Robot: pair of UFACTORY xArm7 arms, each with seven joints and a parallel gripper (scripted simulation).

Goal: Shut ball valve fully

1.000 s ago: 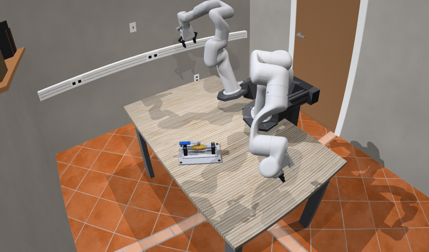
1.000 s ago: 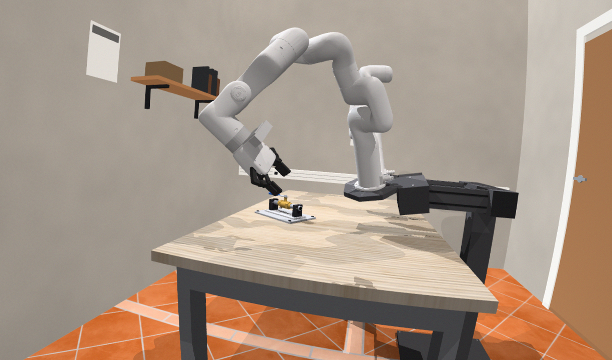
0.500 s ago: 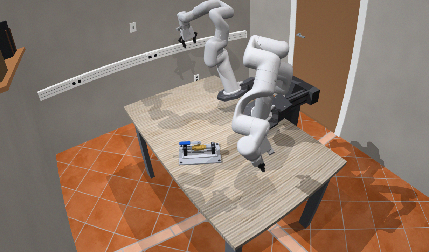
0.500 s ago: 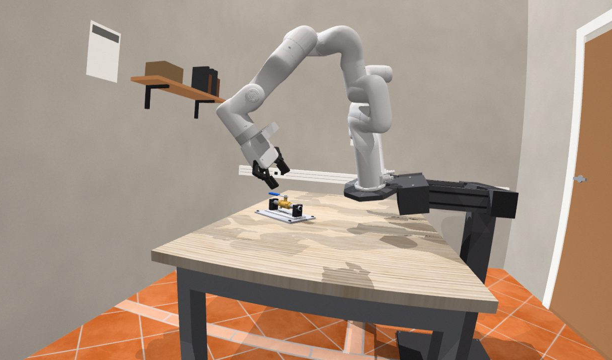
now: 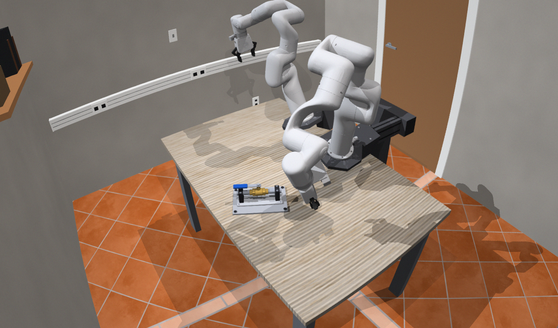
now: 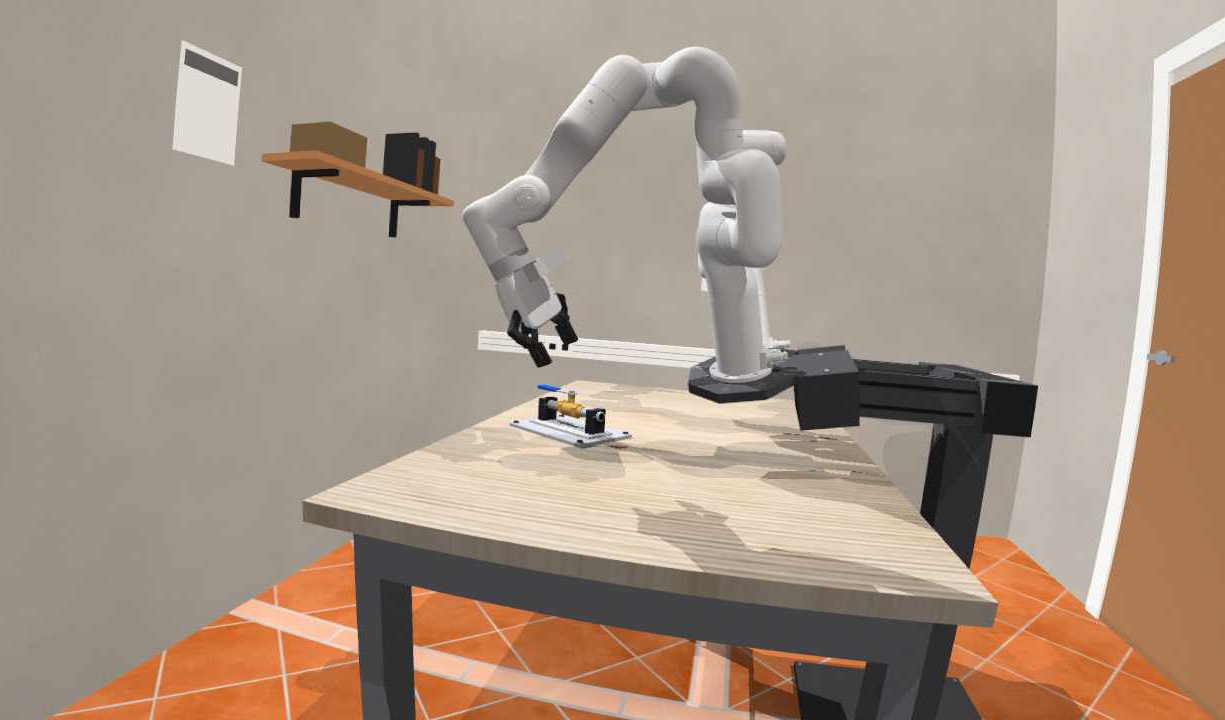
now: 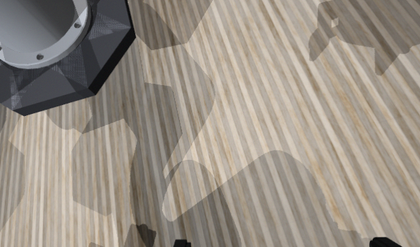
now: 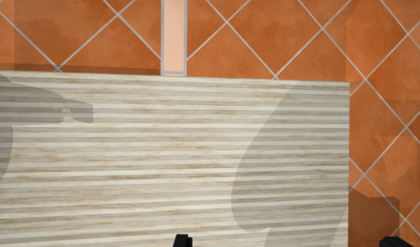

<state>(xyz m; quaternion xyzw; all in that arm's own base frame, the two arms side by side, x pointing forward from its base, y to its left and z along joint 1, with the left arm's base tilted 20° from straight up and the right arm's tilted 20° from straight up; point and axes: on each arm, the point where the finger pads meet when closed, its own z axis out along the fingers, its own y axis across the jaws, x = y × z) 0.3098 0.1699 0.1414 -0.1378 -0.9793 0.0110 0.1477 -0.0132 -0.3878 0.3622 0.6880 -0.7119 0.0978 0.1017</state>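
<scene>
The ball valve has a brass body (image 5: 258, 191) (image 6: 569, 409) on a horizontal pipe between two black supports. They stand on a light grey base plate (image 5: 260, 209). Its lever with a blue grip (image 5: 239, 186) (image 6: 547, 387) lies in line with the pipe and points left in the top and exterior views. My left gripper (image 5: 314, 203) (image 6: 554, 350) (image 7: 283, 243) is open and empty above the table, to the right of the valve in the top view, touching nothing. My right gripper (image 5: 246, 57) (image 8: 287, 241) is open and empty, high up by the wall. Neither wrist view shows the valve.
The fixture stands near one long edge of the wooden table (image 5: 354, 253) (image 6: 473, 501). The left arm's dark base (image 5: 340, 161) (image 7: 110, 65) stands on the opposite side. The right arm's base is behind it in the top view. A wall shelf (image 6: 356, 176) is far off.
</scene>
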